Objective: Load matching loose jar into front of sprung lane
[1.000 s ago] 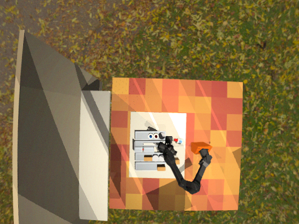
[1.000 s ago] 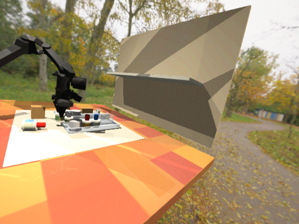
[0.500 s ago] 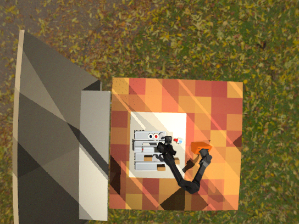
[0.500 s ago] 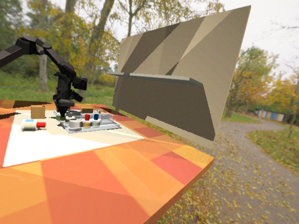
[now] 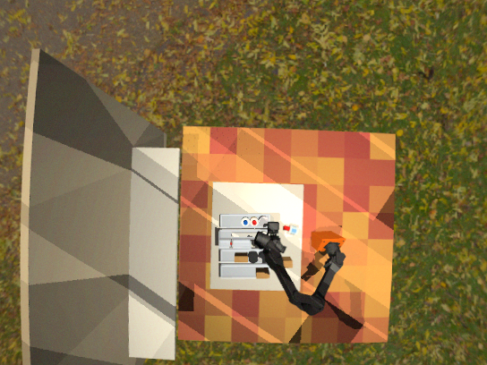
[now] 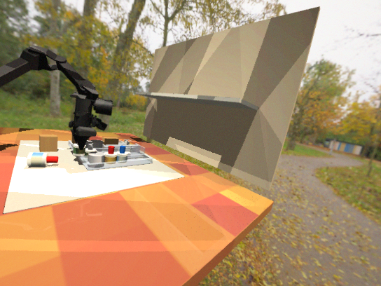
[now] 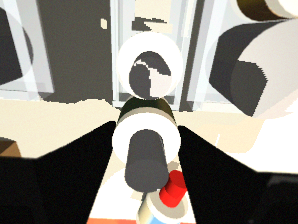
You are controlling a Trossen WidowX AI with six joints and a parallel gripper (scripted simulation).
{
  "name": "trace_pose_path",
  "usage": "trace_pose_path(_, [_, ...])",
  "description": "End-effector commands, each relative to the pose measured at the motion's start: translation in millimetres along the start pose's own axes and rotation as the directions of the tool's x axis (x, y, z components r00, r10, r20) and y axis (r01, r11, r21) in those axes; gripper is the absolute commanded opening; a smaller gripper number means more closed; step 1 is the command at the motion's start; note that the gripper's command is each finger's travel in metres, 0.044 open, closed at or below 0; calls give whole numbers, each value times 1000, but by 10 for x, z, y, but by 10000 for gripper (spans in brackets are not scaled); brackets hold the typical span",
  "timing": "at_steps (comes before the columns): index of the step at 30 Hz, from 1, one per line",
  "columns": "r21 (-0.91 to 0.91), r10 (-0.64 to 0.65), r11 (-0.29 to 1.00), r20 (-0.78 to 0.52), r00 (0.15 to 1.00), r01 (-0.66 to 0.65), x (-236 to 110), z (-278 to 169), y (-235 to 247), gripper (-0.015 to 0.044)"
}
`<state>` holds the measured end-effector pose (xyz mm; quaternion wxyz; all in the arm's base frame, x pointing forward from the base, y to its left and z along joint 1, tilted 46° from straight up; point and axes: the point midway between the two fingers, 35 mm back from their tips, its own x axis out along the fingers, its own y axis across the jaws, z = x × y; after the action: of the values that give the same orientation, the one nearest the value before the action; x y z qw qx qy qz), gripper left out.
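Note:
My gripper [image 7: 146,129] [image 6: 80,148] [image 5: 261,240] is shut on a white jar [image 7: 145,150] [image 6: 77,151] with a dark grey cap and a dark green band. It holds the jar upright at the front end of a lane of the grey rack [image 6: 115,160] [image 5: 228,222]. Straight ahead in that lane stands a like white jar [image 7: 149,70] with a dark cap. The two are close together; I cannot tell whether they touch. The pusher plate behind is hidden.
A loose jar [image 6: 39,159] [image 5: 291,230] [image 7: 170,195] with a red cap and a blue band lies on its side on the white mat [image 6: 87,182] [image 5: 277,197]. Red-capped [image 6: 111,150] and blue-capped [image 6: 122,149] jars stand in the neighbouring lane. A brown box [image 6: 48,142] stands behind.

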<state>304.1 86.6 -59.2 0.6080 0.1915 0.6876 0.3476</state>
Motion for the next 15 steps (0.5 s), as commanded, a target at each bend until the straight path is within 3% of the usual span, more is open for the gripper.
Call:
trace_pose_path(1, [-13, 0, 1000, 23, 1000, 0, -29, 106, 5, 0])
trace_pose_path(15, [-14, 0, 1000, 23, 1000, 0, -35, 161, 6, 0])
